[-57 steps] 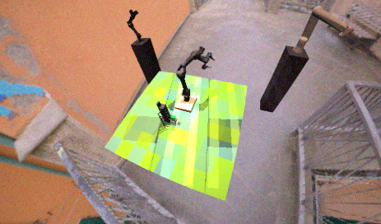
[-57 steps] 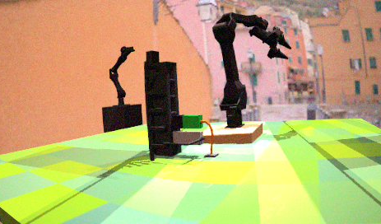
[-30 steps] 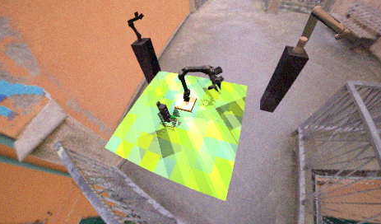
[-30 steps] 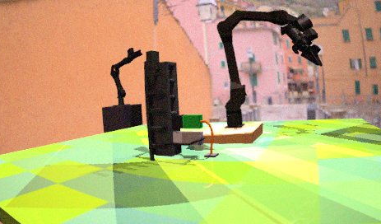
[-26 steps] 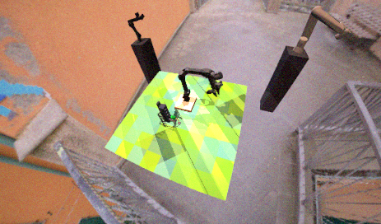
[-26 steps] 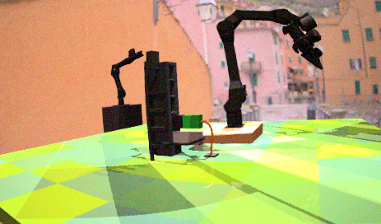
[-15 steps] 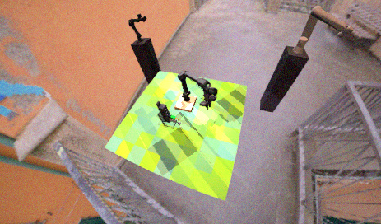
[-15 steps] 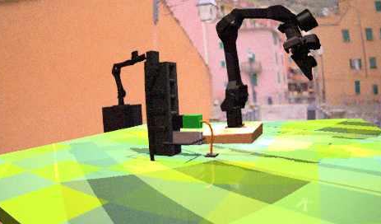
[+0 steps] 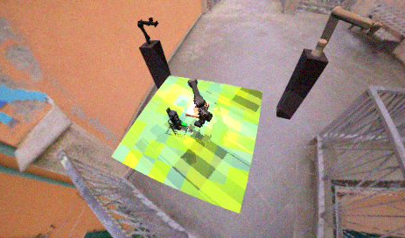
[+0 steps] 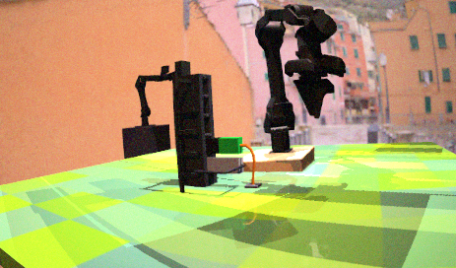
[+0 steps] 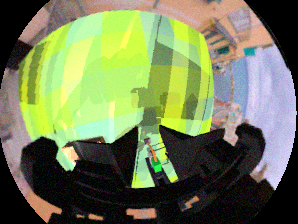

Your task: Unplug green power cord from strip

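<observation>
The green plug (image 10: 229,145) sits seated in the side of the upright black strip (image 10: 192,130), about halfway up its height, with a grey plug (image 10: 225,164) below it at 6 o'clock; nothing suggests it has been pulled yet. An orange cord (image 10: 251,163) arcs down from beside the plug, at its 4 o'clock, to a small dark foot (image 10: 252,185) on the mat (image 10: 335,217), which we take to be the anchored far end that lets the line hang slack. In the exterior view the gripper (image 10: 315,109) hangs high and well apart from the plug, at about its 2 o'clock, fingers pointing down toward the mat. The fingers stand partly closed with only air between them, so the claw pinches nothing; we judge this narrowed gap to be a pre-set width for sliding over the plug. The arm rises from a wooden base (image 10: 281,159) behind the strip, folded over at the elbow so that the wrist faces downward. In the wrist view the strip (image 11: 154,159) with a green speck shows between the two dark fingers at 6 o'clock, so the tool appears roughly aimed at its target. In the top view the gripper (image 9: 201,120) lies at 3 o'clock of the strip (image 9: 174,119). The approach, we judge, is under way; grasp, pull and release all remain to be done.
</observation>
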Robot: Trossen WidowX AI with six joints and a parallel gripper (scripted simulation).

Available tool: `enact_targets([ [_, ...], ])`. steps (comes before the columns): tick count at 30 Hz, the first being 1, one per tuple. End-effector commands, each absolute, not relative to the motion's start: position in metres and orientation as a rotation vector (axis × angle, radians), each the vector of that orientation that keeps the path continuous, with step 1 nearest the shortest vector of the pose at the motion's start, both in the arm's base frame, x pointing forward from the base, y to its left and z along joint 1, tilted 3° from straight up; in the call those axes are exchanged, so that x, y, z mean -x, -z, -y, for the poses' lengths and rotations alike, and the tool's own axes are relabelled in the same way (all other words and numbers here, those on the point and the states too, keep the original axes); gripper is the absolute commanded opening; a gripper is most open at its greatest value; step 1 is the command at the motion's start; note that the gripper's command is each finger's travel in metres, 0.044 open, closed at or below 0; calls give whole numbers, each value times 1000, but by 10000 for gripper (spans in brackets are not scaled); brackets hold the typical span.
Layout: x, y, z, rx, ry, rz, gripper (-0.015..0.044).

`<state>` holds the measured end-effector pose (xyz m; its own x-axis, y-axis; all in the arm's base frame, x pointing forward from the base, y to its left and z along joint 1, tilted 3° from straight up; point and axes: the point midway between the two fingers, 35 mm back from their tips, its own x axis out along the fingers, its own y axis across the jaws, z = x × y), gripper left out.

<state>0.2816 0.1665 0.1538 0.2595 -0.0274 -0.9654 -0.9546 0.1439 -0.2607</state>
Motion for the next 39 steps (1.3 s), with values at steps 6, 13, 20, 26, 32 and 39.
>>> enact_targets([
  [6, -306, -127, -43, 1247, -1089, -1201, 160],
  [13, -305, -124, -25, 1242, -1116, -1206, 160],
  [20, -307, -124, -25, 1242, -1116, -1206, 160],
  [26, -307, -124, -17, 1242, -1116, -1206, 160],
  [32, -306, -124, -7, 1243, -1116, -1207, 160],
  [39, -305, -125, 4, 1243, -1115, -1207, 160],
])
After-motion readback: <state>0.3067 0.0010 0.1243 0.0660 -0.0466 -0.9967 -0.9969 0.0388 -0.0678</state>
